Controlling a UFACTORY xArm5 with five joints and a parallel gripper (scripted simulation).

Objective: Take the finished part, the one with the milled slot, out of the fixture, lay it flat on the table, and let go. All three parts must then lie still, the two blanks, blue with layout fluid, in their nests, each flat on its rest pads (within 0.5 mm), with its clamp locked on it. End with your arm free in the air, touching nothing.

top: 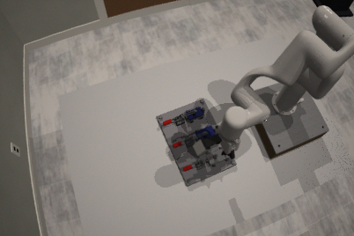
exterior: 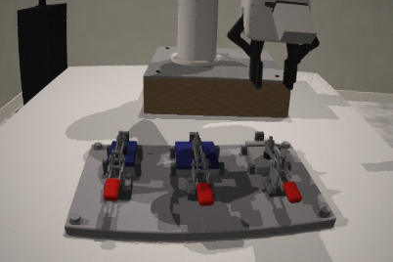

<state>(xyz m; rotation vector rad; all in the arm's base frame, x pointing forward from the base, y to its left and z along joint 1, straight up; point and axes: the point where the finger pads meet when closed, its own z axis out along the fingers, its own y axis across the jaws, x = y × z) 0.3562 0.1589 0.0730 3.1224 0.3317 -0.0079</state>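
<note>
I see the hand (exterior: pixel 271 81) hanging above the far right of the fixture plate (exterior: pixel 147 223), fingers half spread, nothing between them. The finished part (exterior: pixel 258 152), grey, sits in the right nest under its toggle clamp (exterior: pixel 277 172), whose red handle (exterior: pixel 292 192) points toward the near side. Two blue blanks (exterior: pixel 188 154) (exterior: pixel 122 152) fill the middle and left nests, each under a red-handled clamp. The arm's wooden-sided pedestal (exterior: pixel 161 96) stands just beyond the plate on the tabletop (exterior: pixel 39 128). A black stand (exterior: pixel 41 45) sits far left. I can read no writing or labels anywhere.
</note>
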